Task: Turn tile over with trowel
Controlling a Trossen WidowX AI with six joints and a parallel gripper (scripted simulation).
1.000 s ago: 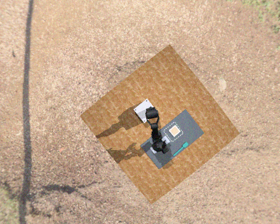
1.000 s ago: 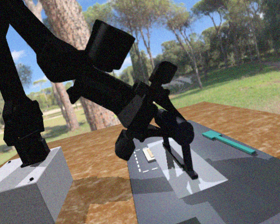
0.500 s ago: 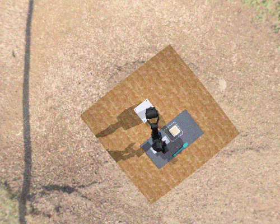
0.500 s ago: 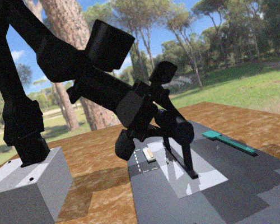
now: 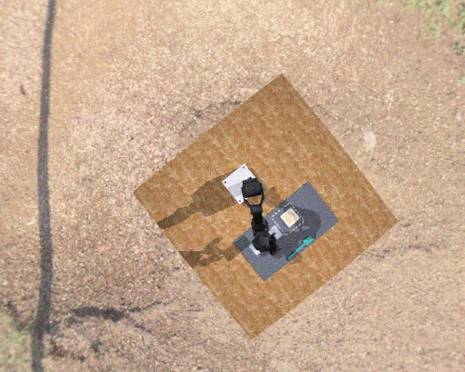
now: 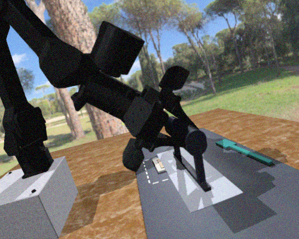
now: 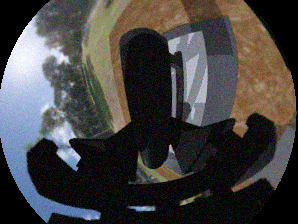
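Note:
My gripper (image 5: 272, 245) (image 6: 182, 134) (image 7: 150, 117) is shut on the thick black handle of a trowel. Its wide pale blade (image 6: 223, 186) (image 7: 196, 70) lies below the handle, low over the dark mat (image 5: 312, 197) (image 6: 167, 221) (image 7: 222, 82); contact with the mat cannot be told. The small cream tile (image 5: 289, 217) (image 6: 158, 165), tan area up, lies flat inside the dashed outline (image 6: 147, 174). The blade's end is close to the tile in the top view. Whether they touch cannot be told. The tile cannot be made out in the wrist view.
A teal tool (image 5: 305, 243) (image 6: 247, 153) with a broad head and narrow handle lies along the mat's far long edge. The arm's white base block (image 5: 235, 179) (image 6: 47, 206) stands on the wooden table (image 5: 264, 121) (image 6: 116, 221) beyond the mat's opposite side. Arm shadows cross the mat.

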